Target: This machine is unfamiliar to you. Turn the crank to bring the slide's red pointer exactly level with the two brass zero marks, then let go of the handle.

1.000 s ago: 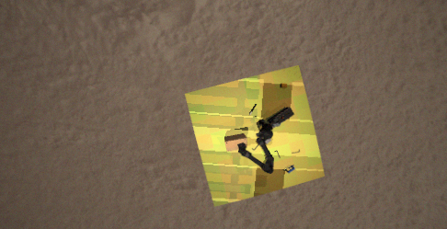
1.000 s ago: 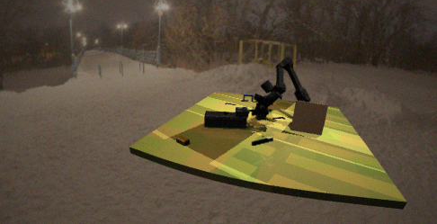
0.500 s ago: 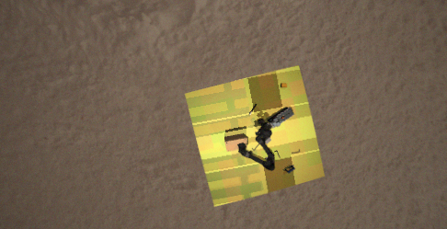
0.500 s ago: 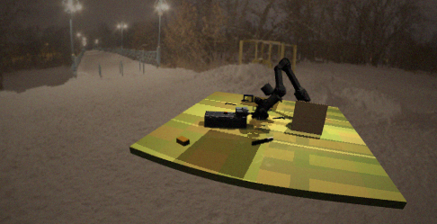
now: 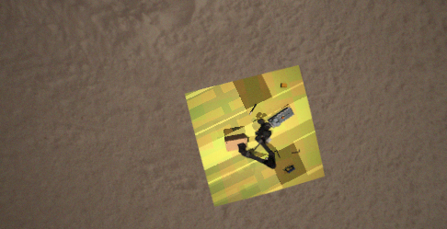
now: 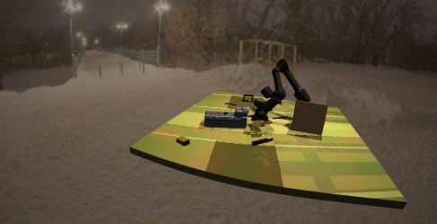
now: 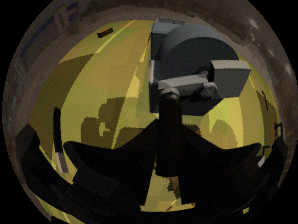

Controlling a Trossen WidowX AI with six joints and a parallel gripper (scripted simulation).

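The grey machine lies on the patterned table top. A small red spot, apparently the pointer, shows on its top; the brass marks are too small to make out, so their alignment cannot be told. In the wrist view the round end housing hides the slide. The pale crank arm crosses the housing's face, with a light block at its right end. The dark handle sticks out from the arm's left end towards the camera. My gripper is shut on this handle.
A brown upright panel stands by the arm's base. An orange block and a black bar lie on the table. A small dark frame-like object stands at the far side.
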